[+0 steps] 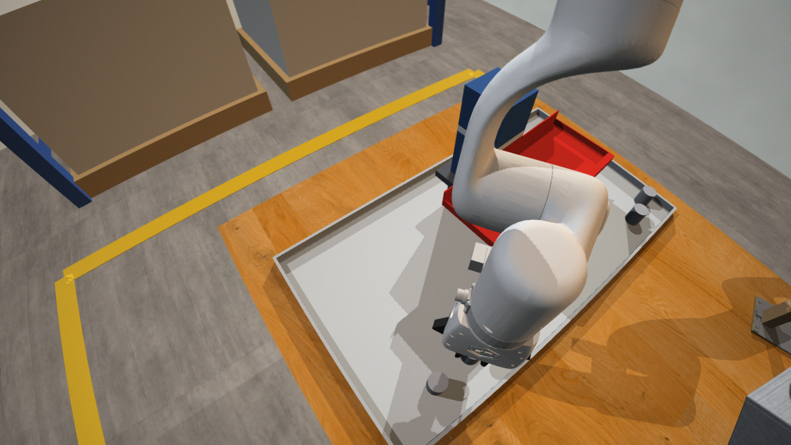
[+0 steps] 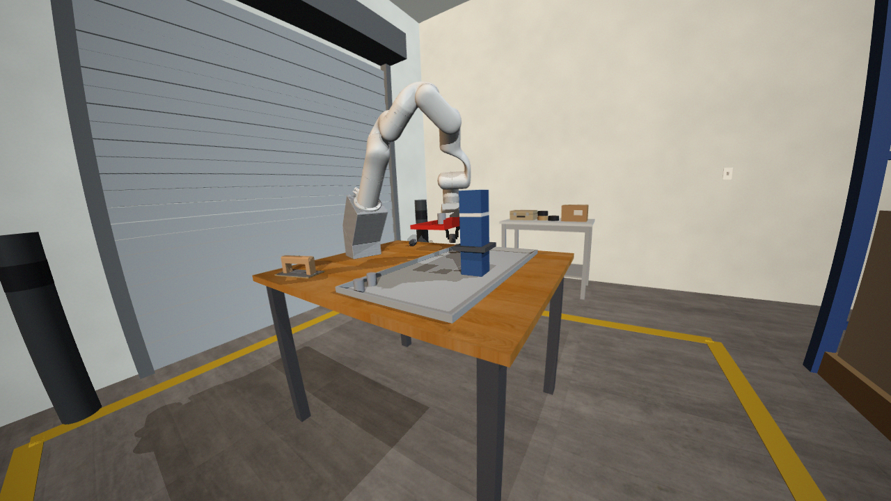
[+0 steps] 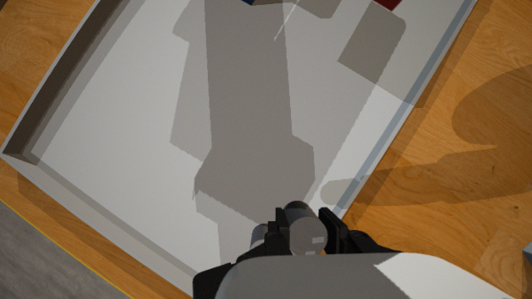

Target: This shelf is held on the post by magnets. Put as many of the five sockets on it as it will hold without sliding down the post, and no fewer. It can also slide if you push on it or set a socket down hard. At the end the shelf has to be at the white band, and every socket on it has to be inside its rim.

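My gripper (image 1: pixel 471 358) (image 2: pixel 452 235) (image 3: pixel 300 223) is shut on a grey socket (image 3: pixel 307 236), held above the tray (image 1: pixel 342 265) (image 2: pixel 436 298) (image 3: pixel 125 104). A second socket (image 1: pixel 437 382) (image 3: pixel 258 235) stands in the tray near it. Two more sockets, one (image 1: pixel 637 213) (image 2: pixel 372 279) beside the other (image 1: pixel 645 195) (image 2: pixel 359 284), stand in the far corner. The red shelf (image 1: pixel 575 144) (image 2: pixel 428 226) carries one socket (image 2: pixel 441 218); the arm hides it in the top view. The shelf is on the blue post (image 1: pixel 468 105) (image 2: pixel 475 232), near the height of the white band (image 2: pixel 473 214); exact alignment cannot be told.
A dark collar (image 1: pixel 444 175) (image 2: pixel 478 248) surrounds the post below the shelf. The tray's raised rim (image 1: pixel 362 207) borders the work area. A wooden block stand (image 1: pixel 777 314) (image 2: pixel 297 261) is on the table beyond the tray. The arm crosses in front of the shelf in the top view.
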You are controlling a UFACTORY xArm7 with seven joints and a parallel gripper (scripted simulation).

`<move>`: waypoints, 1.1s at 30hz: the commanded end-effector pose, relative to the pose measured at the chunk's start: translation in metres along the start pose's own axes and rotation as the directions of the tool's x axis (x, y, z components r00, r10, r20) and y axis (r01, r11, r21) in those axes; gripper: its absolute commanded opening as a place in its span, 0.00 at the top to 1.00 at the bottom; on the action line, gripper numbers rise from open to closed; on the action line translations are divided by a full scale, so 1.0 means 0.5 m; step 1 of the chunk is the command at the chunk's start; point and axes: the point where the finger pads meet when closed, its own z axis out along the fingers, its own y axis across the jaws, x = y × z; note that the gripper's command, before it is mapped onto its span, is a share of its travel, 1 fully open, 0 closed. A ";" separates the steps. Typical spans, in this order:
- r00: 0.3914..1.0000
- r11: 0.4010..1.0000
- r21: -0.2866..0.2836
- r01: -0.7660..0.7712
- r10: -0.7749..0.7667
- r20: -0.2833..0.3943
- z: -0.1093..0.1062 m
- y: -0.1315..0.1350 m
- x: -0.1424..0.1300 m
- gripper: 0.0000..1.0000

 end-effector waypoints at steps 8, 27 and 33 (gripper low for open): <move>1.000 1.000 0.003 0.000 0.000 0.002 -0.021 0.004 -0.005 1.00; 1.000 1.000 0.003 0.000 0.000 0.002 -0.138 0.042 -0.027 1.00; 1.000 1.000 0.003 0.000 0.000 0.002 -0.175 0.054 -0.033 1.00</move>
